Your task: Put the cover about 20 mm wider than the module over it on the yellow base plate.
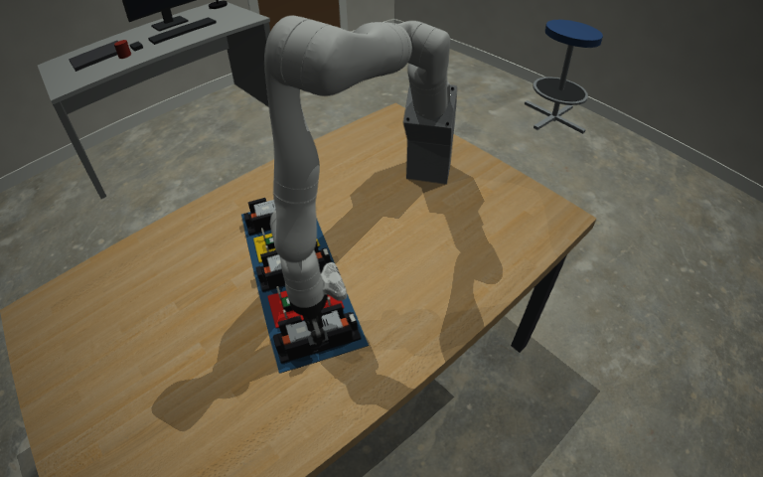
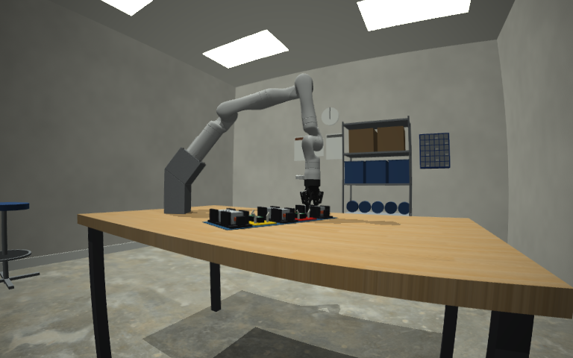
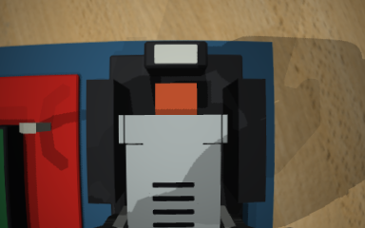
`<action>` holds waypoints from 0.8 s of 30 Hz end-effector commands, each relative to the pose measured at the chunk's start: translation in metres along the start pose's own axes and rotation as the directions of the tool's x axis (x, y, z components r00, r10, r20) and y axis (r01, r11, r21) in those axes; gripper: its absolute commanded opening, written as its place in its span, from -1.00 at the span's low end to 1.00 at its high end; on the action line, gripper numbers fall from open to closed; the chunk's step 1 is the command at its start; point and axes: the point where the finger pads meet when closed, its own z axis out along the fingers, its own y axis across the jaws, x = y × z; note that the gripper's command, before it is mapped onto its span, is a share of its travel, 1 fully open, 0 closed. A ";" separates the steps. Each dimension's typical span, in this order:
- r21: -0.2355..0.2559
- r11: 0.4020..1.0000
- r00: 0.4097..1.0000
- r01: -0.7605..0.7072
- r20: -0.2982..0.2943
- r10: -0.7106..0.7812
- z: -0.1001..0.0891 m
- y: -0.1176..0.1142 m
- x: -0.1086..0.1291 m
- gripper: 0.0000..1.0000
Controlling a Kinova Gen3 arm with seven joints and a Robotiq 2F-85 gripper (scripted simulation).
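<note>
While the grey cover [image 3: 173, 163] sits in its black holder [image 3: 100, 142] at the near end of the blue mat [image 3: 62, 57], I read the tool [image 1: 318, 331] as clamped on it, fingers partway closed on the thin walls. On wrist view the cover fills the lower centre: light grey, four dark slots along its top face, an orange block [image 3: 176, 98] just beyond its far edge, and a pale tab [image 3: 176, 53] past that on the holder's end. Holder cheeks stand on both sides of the cover. The fingers themselves are mostly out of the wrist frame, so I can't see contact marks or any dent.

A red plate [image 3: 48, 142] lies just beside the holder on the same mat. Further along the mat from top view: the yellow base plate [image 1: 259, 244], mostly hidden behind the arm [image 1: 292, 185], then another holder with a cover [image 1: 261, 209] at the far end. The module on the yellow plate is too small and occluded for me to judge.

The mat lies on the wooden tabletop [image 1: 450, 269], and the arm's grey pedestal [image 1: 430, 151] stands at the far edge.
</note>
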 end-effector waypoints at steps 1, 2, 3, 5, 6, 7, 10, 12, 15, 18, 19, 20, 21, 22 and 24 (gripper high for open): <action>-0.001 1.000 1.000 0.000 0.001 0.000 -0.001 0.001 -0.001 -1.00; -0.001 1.000 1.000 0.000 0.001 0.000 -0.001 0.001 -0.001 -1.00; -0.001 1.000 1.000 0.000 0.001 0.000 -0.001 0.001 -0.001 -1.00; -0.001 1.000 1.000 0.000 0.001 0.000 -0.001 0.001 -0.001 -1.00; -0.001 1.000 1.000 0.000 0.001 0.000 -0.001 0.001 -0.001 -1.00; -0.001 1.000 1.000 0.000 0.001 0.000 -0.001 0.001 -0.001 -1.00; -0.001 1.000 1.000 0.000 0.001 0.000 -0.001 0.001 -0.001 -1.00; -0.001 1.000 1.000 0.000 0.001 0.000 -0.007 0.001 -0.001 -1.00; -0.001 1.000 1.000 0.000 0.001 0.000 -0.016 0.001 -0.001 -1.00; -0.001 1.000 1.000 0.000 0.001 0.000 -0.025 0.001 -0.001 -1.00; -0.001 1.000 1.000 0.000 0.001 0.000 -0.028 0.001 -0.001 -1.00; -0.001 1.000 1.000 0.000 0.001 0.000 -0.031 0.001 -0.001 -1.00; -0.001 1.000 1.000 0.000 0.001 0.000 -0.031 0.001 -0.001 -1.00; -0.001 1.000 1.000 0.000 0.001 0.000 -0.031 0.001 -0.001 -1.00; -0.001 1.000 1.000 0.000 0.001 0.000 -0.031 0.001 -0.001 -1.00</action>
